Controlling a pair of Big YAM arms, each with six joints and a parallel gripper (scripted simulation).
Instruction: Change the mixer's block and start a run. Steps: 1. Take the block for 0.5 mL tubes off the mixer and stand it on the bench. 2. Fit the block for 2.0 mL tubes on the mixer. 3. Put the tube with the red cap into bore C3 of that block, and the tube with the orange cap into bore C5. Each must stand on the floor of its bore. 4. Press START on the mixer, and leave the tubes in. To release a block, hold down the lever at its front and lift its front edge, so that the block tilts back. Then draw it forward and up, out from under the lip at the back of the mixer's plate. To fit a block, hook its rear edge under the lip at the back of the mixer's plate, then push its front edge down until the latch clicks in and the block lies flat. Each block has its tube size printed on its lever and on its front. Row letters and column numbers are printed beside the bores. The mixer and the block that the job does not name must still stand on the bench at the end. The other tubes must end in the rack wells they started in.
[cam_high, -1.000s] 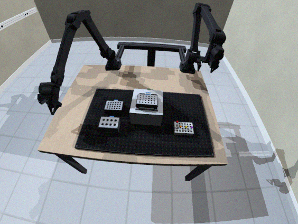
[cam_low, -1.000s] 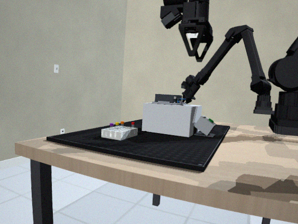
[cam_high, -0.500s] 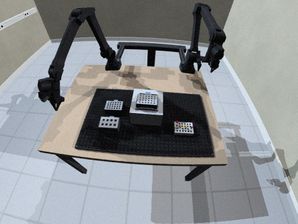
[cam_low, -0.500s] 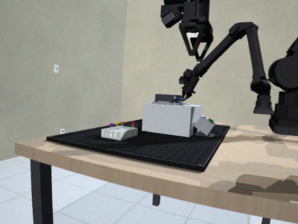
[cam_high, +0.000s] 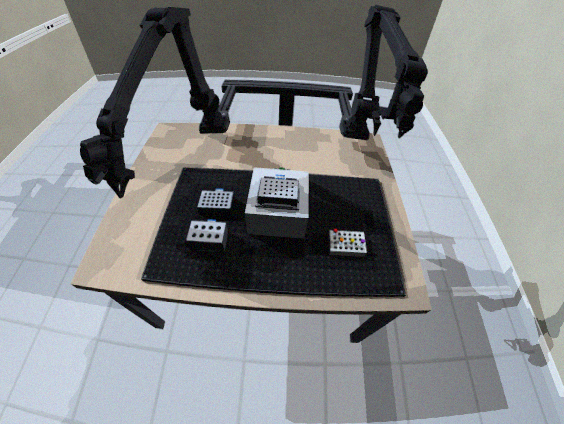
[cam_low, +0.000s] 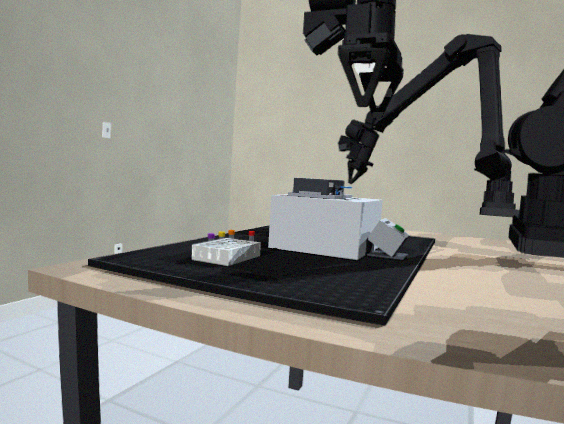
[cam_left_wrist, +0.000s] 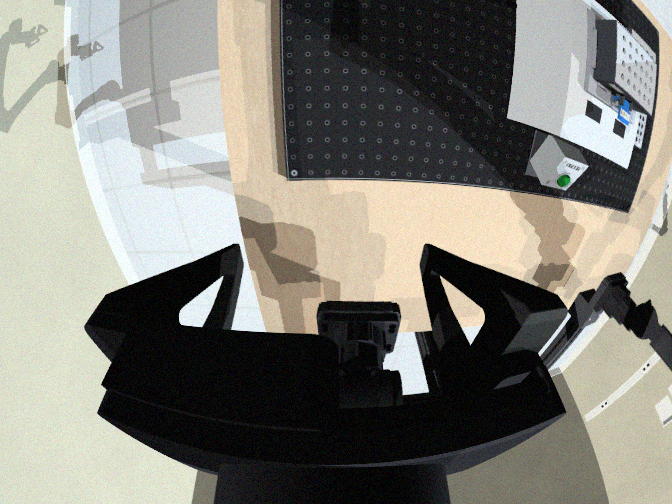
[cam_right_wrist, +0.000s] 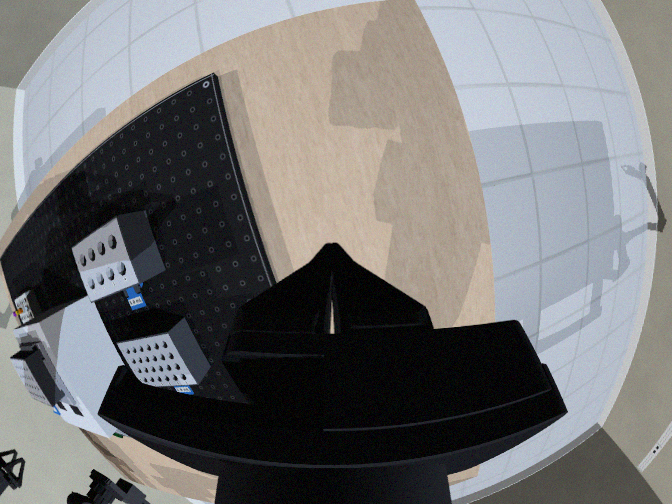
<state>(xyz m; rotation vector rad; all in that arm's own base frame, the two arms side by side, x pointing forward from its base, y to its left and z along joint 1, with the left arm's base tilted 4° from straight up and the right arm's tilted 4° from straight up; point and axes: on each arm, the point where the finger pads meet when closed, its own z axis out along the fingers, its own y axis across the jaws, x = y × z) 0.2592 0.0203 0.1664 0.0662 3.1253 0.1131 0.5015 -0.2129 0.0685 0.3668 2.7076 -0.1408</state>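
On the black mat (cam_high: 310, 281) (cam_low: 320, 295) (cam_left_wrist: 379, 133) (cam_right_wrist: 179, 222) over the wooden surface (cam_high: 110, 250) (cam_low: 250, 327) (cam_left_wrist: 396, 233) (cam_right_wrist: 303, 135), I see the mixer (cam_high: 277, 225) (cam_low: 320, 227) (cam_left_wrist: 542, 70) (cam_right_wrist: 86, 347) with a block (cam_high: 278, 201) (cam_low: 318, 186) (cam_left_wrist: 606, 54) (cam_right_wrist: 48, 377) on top, blue lever at its front. Two spare blocks stand on the mixer's right-arm side: a many-bore one (cam_high: 215, 206) (cam_right_wrist: 191, 349) and an eight-bore one (cam_high: 206, 242) (cam_right_wrist: 142, 241). Sizes too small for me to read. Rack (cam_high: 347, 252) (cam_low: 212, 253) (cam_right_wrist: 29, 308) is on the other side; red cap (cam_high: 335, 230) (cam_low: 251, 233), orange cap (cam_high: 341, 239) (cam_low: 231, 232), yellow cap (cam_high: 352, 240) (cam_low: 222, 234), purple cap (cam_high: 363, 241) (cam_low: 211, 236) all in it. Control box (cam_low: 386, 241) (cam_left_wrist: 550, 160) with green button (cam_low: 399, 228) (cam_left_wrist: 563, 180) sits just beside the mixer. My left pincer (cam_high: 389, 132) (cam_low: 371, 106) (cam_left_wrist: 331, 254) is released, fingers wide, nothing between, well above the surface. My right pincer (cam_high: 120, 194) (cam_low: 352, 181) (cam_right_wrist: 331, 253) is clenched on nothing, raised, off to the side of the mat, apart from both spare blocks.

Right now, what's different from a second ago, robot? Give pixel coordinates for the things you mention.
My right gripper (cam_high: 120, 194) (cam_low: 352, 181) (cam_right_wrist: 331, 253) moved a little inward, toward the mat (cam_high: 300, 284) (cam_low: 300, 281) (cam_left_wrist: 352, 142) (cam_right_wrist: 187, 179). Nothing was picked up or let go. My left gripper (cam_high: 388, 134) (cam_low: 370, 107) (cam_left_wrist: 331, 254), the mixer (cam_high: 276, 225) (cam_low: 317, 225) (cam_left_wrist: 542, 65) (cam_right_wrist: 86, 336) and the tube rack (cam_high: 348, 252) (cam_low: 211, 255) (cam_right_wrist: 26, 299) look the same.
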